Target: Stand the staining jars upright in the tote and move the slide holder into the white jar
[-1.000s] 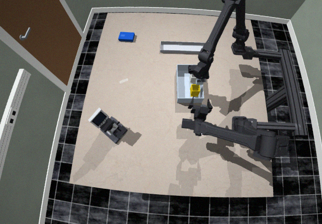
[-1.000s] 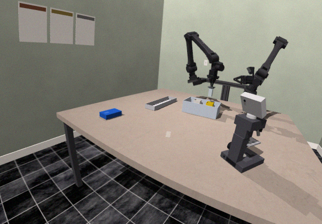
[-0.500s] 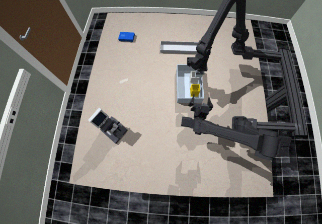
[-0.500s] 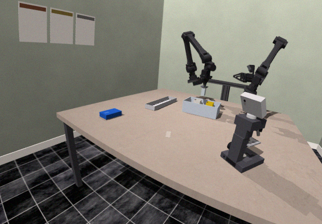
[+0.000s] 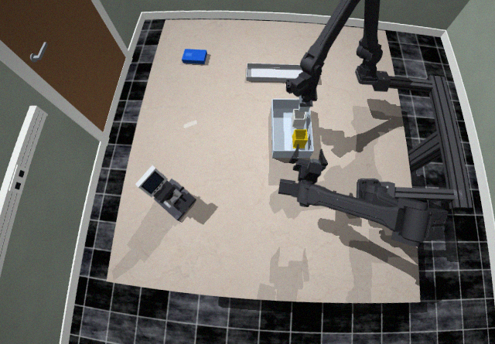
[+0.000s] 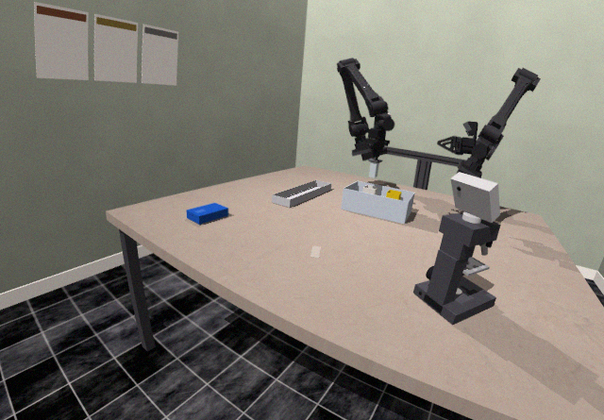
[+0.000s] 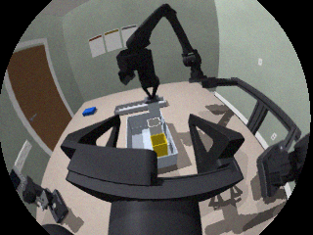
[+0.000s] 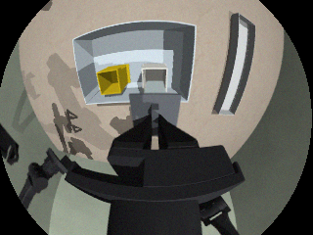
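The white jar (image 5: 298, 118) (image 6: 370, 189) (image 8: 155, 75) and yellow jar (image 5: 299, 138) (image 6: 394, 194) (image 8: 113, 79) stand in the tote (image 5: 288, 154) (image 6: 373, 210) (image 8: 132, 36), open tops up, apart; their bases are partly hidden. My right gripper (image 6: 375, 160) (image 8: 155, 117) is shut on the slide holder (image 6: 373, 169) (image 8: 142, 110), gripping the top of its grey lid. The holder hangs upright above the tote's arm-side wall, close to the white jar but not over its mouth in the right wrist view. My left gripper (image 5: 308, 152) (image 7: 154, 117) is open and empty, above the tote's end near the yellow jar.
The long grey jar rack (image 5: 264, 80) (image 6: 281, 202) (image 8: 249, 49) stands on the table beyond the tote. A blue box (image 5: 194, 56) (image 6: 207, 213), a small pale label or slip (image 5: 190, 124) (image 6: 315, 251) and a microscope (image 5: 173, 196) (image 6: 456, 260) lie farther out.
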`<control>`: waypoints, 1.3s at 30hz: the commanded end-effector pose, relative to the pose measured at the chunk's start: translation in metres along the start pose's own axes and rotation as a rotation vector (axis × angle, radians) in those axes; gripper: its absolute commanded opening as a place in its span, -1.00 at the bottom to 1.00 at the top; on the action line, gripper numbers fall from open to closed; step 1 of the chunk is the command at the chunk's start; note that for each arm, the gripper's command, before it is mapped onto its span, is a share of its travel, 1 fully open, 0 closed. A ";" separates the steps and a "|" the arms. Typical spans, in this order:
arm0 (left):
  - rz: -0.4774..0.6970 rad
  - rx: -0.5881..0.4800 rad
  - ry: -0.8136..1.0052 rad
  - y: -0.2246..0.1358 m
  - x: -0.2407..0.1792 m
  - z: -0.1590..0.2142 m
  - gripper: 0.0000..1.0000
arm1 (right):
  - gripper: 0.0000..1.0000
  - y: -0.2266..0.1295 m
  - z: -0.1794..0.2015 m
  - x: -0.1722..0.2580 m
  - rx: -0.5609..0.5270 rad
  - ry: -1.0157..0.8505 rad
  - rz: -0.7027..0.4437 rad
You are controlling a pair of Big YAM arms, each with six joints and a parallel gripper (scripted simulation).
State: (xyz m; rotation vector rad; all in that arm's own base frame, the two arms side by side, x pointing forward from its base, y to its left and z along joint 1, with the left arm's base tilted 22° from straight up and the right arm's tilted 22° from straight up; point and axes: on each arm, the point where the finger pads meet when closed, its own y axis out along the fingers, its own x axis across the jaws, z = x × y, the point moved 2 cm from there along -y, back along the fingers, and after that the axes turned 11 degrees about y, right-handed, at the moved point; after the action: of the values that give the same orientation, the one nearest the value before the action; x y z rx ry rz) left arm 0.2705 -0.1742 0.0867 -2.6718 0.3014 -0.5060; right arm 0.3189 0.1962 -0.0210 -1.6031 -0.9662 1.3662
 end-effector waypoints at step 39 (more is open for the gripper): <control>0.071 0.011 0.082 0.032 0.035 -0.007 1.00 | -1.00 0.032 -0.015 0.007 -0.038 0.001 -0.037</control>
State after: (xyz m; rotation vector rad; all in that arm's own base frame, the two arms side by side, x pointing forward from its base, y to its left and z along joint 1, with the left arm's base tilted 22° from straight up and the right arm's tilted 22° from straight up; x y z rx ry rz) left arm 0.2756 -0.1981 0.0801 -2.6349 0.3998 -0.5410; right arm 0.3273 0.1801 -0.0531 -1.6029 -0.9866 1.3457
